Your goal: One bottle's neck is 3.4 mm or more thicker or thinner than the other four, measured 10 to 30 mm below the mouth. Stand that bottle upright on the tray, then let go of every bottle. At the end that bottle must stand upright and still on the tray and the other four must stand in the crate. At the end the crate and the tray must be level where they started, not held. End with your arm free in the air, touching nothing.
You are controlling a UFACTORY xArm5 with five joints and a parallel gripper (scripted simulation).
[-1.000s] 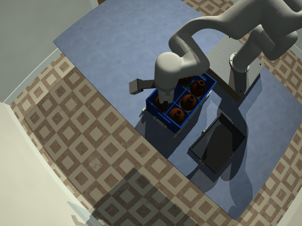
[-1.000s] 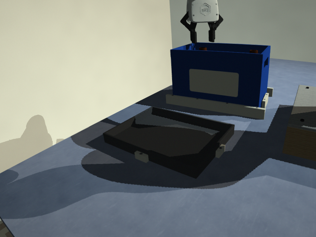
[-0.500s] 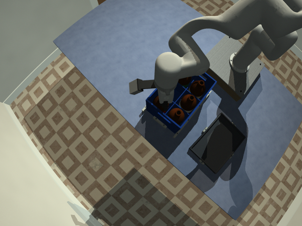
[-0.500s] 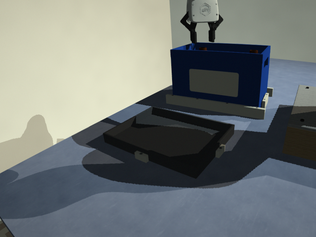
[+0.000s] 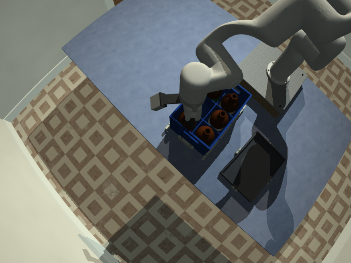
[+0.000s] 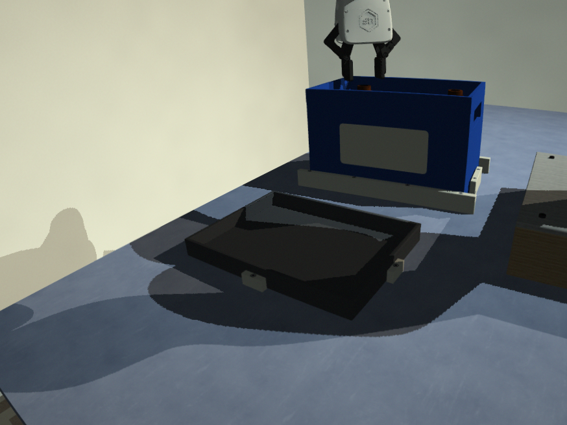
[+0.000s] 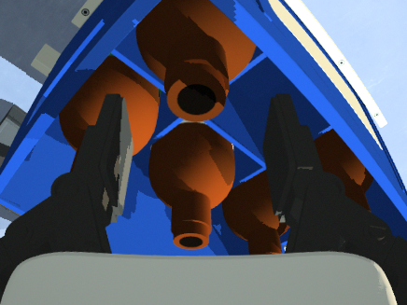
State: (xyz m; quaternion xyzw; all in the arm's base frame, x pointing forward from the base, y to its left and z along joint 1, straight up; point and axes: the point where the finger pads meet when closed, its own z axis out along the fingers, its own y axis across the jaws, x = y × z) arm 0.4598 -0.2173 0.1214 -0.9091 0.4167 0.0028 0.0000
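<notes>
The gripper (image 5: 191, 125) (image 6: 364, 77) (image 7: 198, 119) was above the blue crate (image 5: 178, 126) (image 6: 326, 126) (image 7: 299, 83), its fingers spread apart and holding nothing. All five orange-brown bottles (image 5: 217, 121) (image 6: 364, 87) (image 7: 191, 160) stood inside this crate, each in its own compartment. In the wrist view, the mouth of one bottle appeared between the two fingers, but it was not gripped. Which neck was the different one, I could not tell. The black tray (image 5: 254, 169) (image 6: 293, 250) lay flat near the crate, apart from it, on the blue table top (image 5: 131, 40) (image 6: 378, 372).
</notes>
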